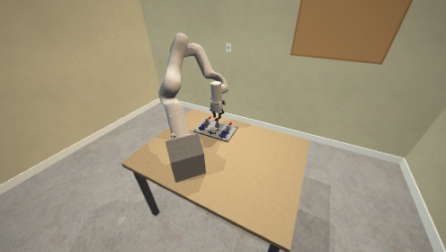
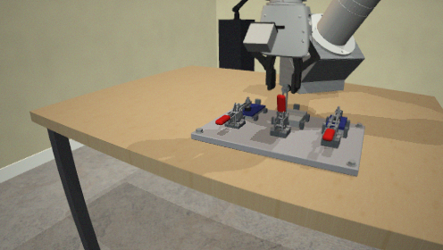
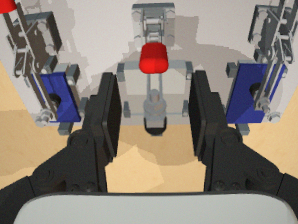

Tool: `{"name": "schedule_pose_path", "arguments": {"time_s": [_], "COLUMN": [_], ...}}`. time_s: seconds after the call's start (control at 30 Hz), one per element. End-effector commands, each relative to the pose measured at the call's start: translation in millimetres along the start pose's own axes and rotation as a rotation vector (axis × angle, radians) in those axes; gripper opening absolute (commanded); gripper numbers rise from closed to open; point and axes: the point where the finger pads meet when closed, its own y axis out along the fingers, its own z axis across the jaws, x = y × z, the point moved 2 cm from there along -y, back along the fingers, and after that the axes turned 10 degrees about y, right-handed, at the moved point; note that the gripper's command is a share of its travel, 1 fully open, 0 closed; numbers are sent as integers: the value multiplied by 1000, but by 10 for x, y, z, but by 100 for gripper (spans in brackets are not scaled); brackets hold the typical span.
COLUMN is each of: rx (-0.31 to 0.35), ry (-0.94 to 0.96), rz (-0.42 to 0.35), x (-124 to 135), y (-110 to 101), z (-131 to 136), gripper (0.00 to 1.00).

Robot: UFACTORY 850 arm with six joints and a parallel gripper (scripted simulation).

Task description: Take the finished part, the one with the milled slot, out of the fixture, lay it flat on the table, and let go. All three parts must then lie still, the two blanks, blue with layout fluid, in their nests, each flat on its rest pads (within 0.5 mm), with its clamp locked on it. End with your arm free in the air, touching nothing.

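Note:
The grey fixture plate (image 2: 281, 143) lies on the table with three toggle clamps in a row. The middle clamp's red handle (image 2: 281, 103) stands upright; in the wrist view (image 3: 154, 59) it shows end-on. The grey finished part (image 3: 174, 70) sits in the middle nest behind it, partly hidden. Blue blanks sit in the left nest (image 2: 254, 109) and the right nest (image 2: 339, 122), and their red handles (image 2: 221, 120) (image 2: 330, 135) lie flat. My gripper (image 2: 282, 87) hangs just above the upright handle, open and empty, with a finger on each side in the wrist view (image 3: 154, 119).
The arm's grey box base (image 1: 185, 157) stands on the table's near left part. The fixture (image 1: 219, 129) is near the far edge of the table. A dark cabinet (image 2: 234, 45) stands behind the table.

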Motion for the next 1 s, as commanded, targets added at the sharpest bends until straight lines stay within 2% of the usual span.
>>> {"name": "schedule_pose_path", "arguments": {"time_s": [0.0, 0.53, 0.57, 0.97], "rx": [0, 0, 0, 0], "ry": [0, 0, 0, 0], "rz": [1, 1, 1, 0], "x": [-5, -5, -4, -4], "y": [-47, -57, -57, -27], "z": [0, 0, 0, 0], "gripper": [47, 47, 100, 100]}}
